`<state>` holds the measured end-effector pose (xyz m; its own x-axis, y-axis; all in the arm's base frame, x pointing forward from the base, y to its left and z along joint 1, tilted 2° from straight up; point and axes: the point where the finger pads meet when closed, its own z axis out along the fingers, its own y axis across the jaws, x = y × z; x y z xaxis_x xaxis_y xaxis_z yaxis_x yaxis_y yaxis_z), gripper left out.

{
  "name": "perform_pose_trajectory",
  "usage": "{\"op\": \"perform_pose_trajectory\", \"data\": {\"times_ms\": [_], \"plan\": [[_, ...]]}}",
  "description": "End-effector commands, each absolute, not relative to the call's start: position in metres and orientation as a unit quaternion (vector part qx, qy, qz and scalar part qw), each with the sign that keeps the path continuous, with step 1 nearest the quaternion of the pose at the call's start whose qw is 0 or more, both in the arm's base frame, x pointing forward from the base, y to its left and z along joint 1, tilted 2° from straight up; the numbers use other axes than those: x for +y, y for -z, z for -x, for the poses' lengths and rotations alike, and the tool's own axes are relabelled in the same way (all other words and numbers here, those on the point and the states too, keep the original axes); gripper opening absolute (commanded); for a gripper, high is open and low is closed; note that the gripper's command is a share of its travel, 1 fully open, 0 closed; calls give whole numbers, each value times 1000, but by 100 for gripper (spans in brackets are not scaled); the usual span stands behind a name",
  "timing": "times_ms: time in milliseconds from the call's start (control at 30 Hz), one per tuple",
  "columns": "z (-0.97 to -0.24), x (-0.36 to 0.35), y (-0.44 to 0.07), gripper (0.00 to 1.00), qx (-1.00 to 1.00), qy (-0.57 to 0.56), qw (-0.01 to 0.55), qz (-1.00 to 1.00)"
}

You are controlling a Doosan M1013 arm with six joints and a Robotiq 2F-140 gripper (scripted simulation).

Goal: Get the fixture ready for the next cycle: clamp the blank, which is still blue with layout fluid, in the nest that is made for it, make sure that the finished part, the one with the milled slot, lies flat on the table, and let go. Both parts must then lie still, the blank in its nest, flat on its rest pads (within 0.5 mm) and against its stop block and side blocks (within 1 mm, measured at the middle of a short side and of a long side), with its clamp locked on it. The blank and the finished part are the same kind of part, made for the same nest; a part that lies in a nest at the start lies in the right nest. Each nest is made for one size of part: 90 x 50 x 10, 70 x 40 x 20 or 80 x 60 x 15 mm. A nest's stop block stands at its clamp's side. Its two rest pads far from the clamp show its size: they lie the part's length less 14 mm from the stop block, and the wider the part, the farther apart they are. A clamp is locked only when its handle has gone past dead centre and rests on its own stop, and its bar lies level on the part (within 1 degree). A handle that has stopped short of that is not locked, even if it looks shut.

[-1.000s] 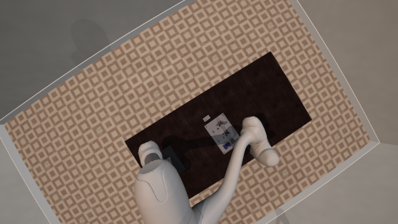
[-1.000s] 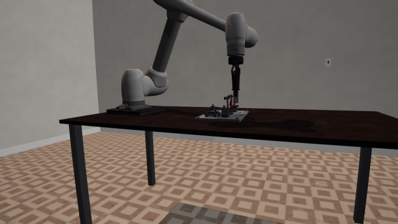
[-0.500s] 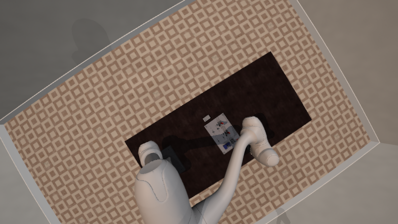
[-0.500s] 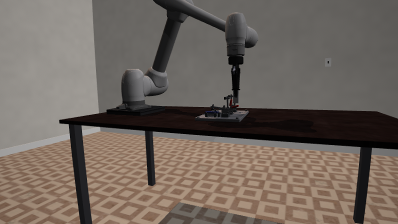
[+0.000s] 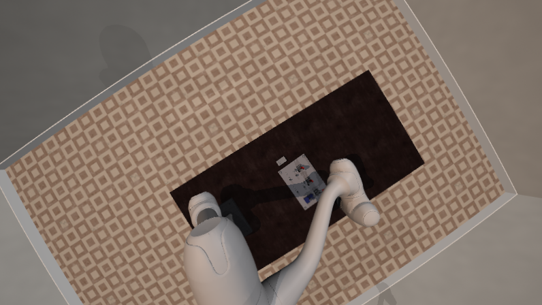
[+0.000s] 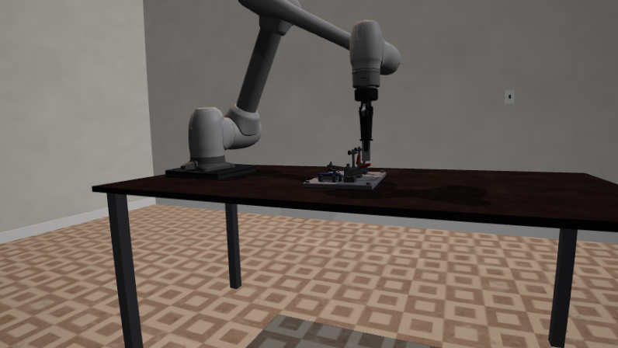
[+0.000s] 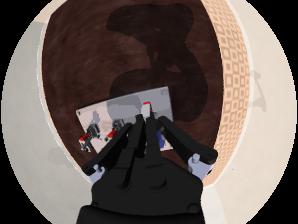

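The blue blank (image 5: 308,198) (image 6: 329,174) (image 7: 160,139) lies in a nest at the near left of the fixture plate (image 5: 308,207) (image 6: 341,186) (image 7: 135,99) in the exterior view; a dark clamp (image 6: 348,169) stands to its right, with its bar reaching left above the blank and its red handle (image 6: 365,165) out to the right; whether that clamp is locked, and how exactly the blank seats, I cannot tell.

The pincer (image 6: 366,157) (image 7: 147,109) points down over the plate's right part, fingers together on nothing, tips close to the red handle; whether they touch it is unclear; farther back, another clamp's red handle (image 6: 358,158) stands upright; in the top view a pale block (image 5: 280,161) lies on the dark table (image 5: 356,113) (image 6: 259,189) (image 7: 75,60), just beside the plate, its slot too small to make out.
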<state>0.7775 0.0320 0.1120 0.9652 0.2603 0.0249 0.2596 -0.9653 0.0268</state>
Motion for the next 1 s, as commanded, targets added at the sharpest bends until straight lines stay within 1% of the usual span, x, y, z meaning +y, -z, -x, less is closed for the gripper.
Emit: {"op": "perform_pose_trajectory", "data": {"times_ms": [0, 967], "plan": [[-777, 32, -112, 0, 131, -14, 12, -991], [-778, 32, -108, 0, 131, -14, 12, -991]]}}
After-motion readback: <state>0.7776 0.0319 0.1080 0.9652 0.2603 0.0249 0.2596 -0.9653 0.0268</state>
